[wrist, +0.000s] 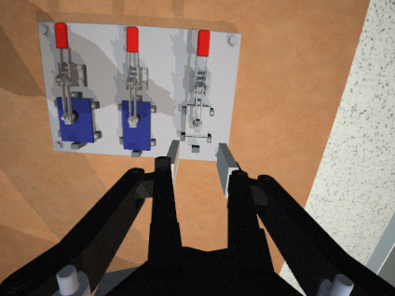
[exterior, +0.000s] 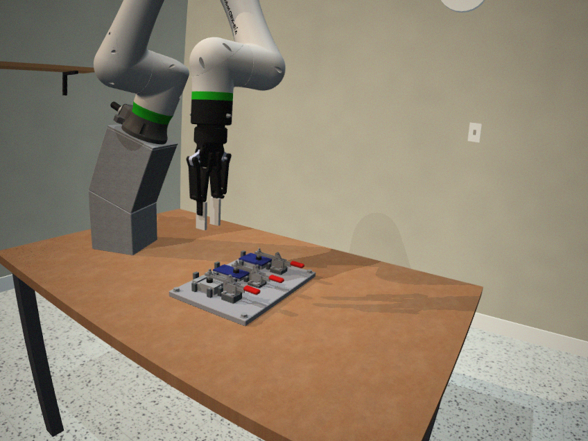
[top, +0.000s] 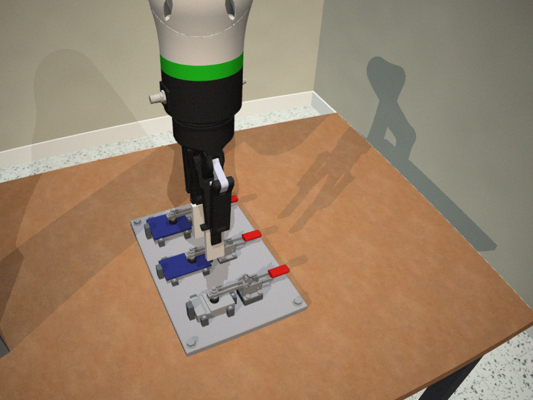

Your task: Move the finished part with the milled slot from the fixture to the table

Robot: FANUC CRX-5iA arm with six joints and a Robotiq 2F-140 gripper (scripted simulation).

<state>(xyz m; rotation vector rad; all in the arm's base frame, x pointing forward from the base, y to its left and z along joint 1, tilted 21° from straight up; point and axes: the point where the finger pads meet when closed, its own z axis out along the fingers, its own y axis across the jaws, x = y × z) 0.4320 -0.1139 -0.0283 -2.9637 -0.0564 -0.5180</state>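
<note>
Gripper (exterior: 209,222) hangs part-open, empty; lettering on arm (exterior: 231,19) unreadable.

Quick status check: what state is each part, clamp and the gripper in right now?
Black two-finger gripper: partly open, empty, above the plate.
Far blue blank: nested, clamp bar on it.
Middle blue blank: nested, clamp bar on it.
Grey slotted part: in its nest, red-handled toggle clamp down over it.

Matt grey metal fixture plate (top: 258,258) lies on smooth wood-look table (top: 387,258).
</note>
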